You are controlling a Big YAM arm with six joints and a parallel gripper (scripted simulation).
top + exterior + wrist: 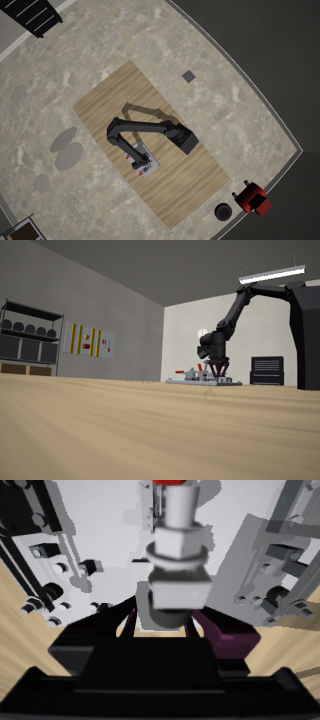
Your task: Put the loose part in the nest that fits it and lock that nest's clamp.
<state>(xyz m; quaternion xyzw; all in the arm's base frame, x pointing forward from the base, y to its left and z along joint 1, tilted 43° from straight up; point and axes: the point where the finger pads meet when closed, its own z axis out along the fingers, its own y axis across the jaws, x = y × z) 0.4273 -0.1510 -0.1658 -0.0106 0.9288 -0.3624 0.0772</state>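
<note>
- Table [108, 93] [129, 420] [12, 615]: wood-grained, broad; carries the fixture.
- Fixture [156, 166] [180, 382] [110, 510]: pale grey plate, bolted blocks and pads along both sides; red clamp handles [127, 157] [179, 371] [169, 481].
- Hand [218, 376] [159, 600]: dark purple latticed fingers, pointing down, closed on the loose part from two opposite sides.
- Loose part [143, 611]: gripped low over the fixture plate, between the fingers; seating cannot be told. Pale grey, matt, straight-edged, apparently flat-sided; full outline hidden. Probably rigid and fairly light, not fragile; smooth faces may slip or pivot under a push. Best held by opposite sides, fingers clear of pads and stop block, top left free for the bar.
- Clamp spindle [180, 542]: grey, nut and dark round tip, masking much of the part.
</note>
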